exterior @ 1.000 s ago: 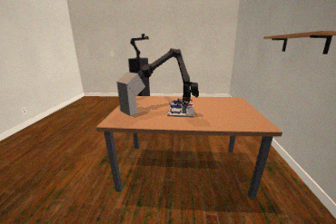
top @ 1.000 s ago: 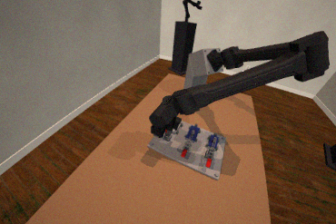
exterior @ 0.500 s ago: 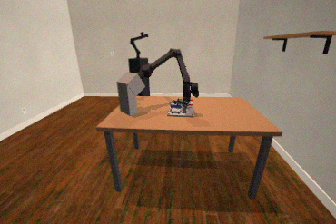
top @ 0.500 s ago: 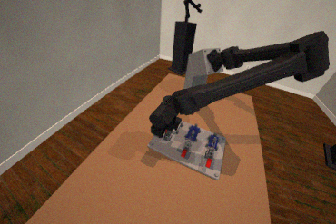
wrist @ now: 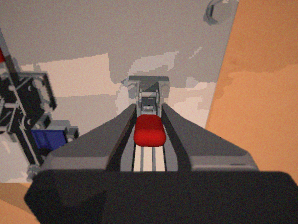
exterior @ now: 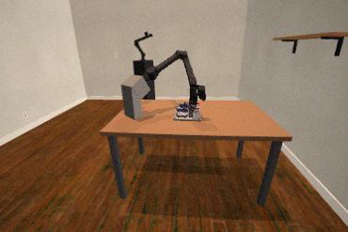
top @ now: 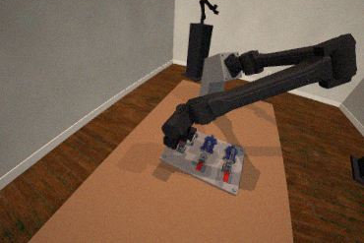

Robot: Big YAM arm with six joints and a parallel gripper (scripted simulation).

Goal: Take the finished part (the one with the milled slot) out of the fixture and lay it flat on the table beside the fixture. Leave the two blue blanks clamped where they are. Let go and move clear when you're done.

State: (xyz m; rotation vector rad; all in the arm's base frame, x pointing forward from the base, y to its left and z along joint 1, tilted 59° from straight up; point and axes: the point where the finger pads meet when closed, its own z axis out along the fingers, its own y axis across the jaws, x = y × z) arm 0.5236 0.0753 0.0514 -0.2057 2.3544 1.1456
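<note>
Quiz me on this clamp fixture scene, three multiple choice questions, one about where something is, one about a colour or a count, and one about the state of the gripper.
1. Where does the fixture plate sit?
A. on the wooden floor
B. on the table
C. on the wall shelf

2. What colour is the clamp handle between the fingers?
A. red
B. green
C. yellow

3. What state is the gripper in?
A. wide open above the plate
B. shut on nothing
C. shut on the clamp handle

Answers:
1. B, the top view shows the grey plate lying on the table top.
2. A, the wrist view shows a rounded red handle.
3. C, the wrist view shows both fingers pressed against the handle's sides.
</note>
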